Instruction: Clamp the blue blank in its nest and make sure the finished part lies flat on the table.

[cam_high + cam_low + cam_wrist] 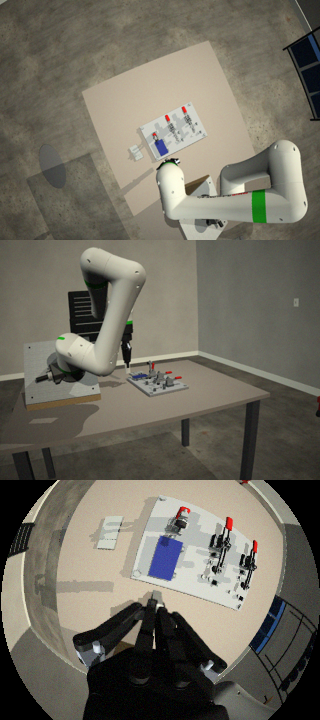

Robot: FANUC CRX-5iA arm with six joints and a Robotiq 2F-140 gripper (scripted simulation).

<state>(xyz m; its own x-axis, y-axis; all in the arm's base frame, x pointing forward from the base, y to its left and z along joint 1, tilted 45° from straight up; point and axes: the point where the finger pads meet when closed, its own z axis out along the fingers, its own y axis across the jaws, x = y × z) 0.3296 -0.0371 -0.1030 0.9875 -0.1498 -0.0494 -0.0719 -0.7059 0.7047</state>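
The blue blank [161, 147] [139, 376] [166, 558] lies in the end nest of the fixture plate [149, 134] [150, 395] [142, 562]. Whether it is fully against its stops is too small to tell. The clamp at this nest is open: its red handle [154, 134] [153, 366] [184, 511] stands up and its bar is raised off the blank. The finished part [136, 152] [110, 532], pale grey with a slot across it, lies on the table beside the plate. My gripper [127, 369] [155, 597] is shut and empty, above the plate's edge by the blank's outer short side; the arm hides its fingertips in the top view.
The middle clamp [171, 127] [160, 375] [220, 545] and the far clamp [188, 119] [169, 381] [248, 563] have their handles down, over nests without parts. Pads and stop pins stand up from the plate. The robot's tilted base board [62, 395] stands at the table's side.
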